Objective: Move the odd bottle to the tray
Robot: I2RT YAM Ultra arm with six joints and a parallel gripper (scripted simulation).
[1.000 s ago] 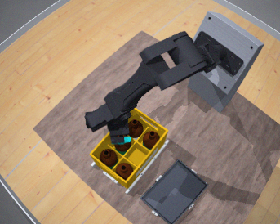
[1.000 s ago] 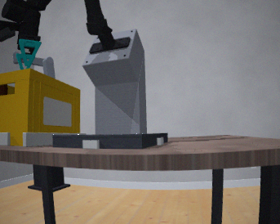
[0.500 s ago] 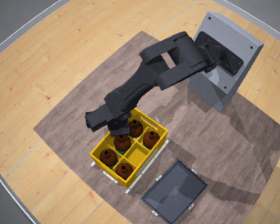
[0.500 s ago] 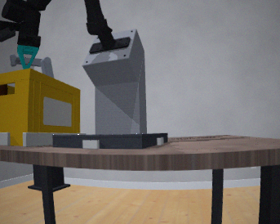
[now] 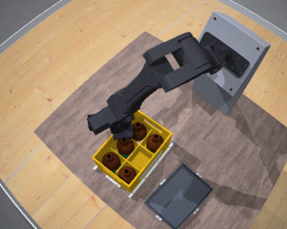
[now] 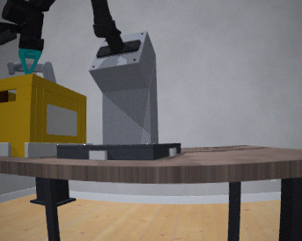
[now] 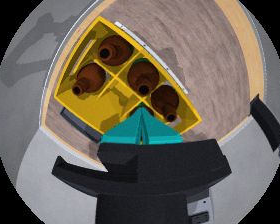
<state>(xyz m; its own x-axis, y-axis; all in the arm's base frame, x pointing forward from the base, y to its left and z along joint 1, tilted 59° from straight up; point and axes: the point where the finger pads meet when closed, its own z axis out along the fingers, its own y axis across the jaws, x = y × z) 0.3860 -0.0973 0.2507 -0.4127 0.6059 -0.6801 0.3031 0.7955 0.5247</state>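
A yellow crate (image 5: 133, 155) stands on the table with several brown bottles in its cells, among them one at the back (image 5: 139, 130), one in the middle (image 5: 125, 145) and one at the front (image 5: 127, 173). One cell (image 5: 142, 158) is empty. My gripper (image 6: 28, 69) has teal fingers pressed together with nothing between them. It hovers just above the crate's top rim (image 6: 34, 112). In the wrist view the fingertips (image 7: 143, 117) point down beside the nearest bottles (image 7: 165, 102) in the crate (image 7: 120, 86). The dark tray (image 5: 178, 195) lies empty to the right of the crate; it also shows in the side view (image 6: 118, 150).
The grey mount block (image 5: 231, 58) of the arm stands at the back right of the mat, also seen in the side view (image 6: 127, 88). The arm stretches from it over the crate. White blocks sit at the crate's and tray's feet.
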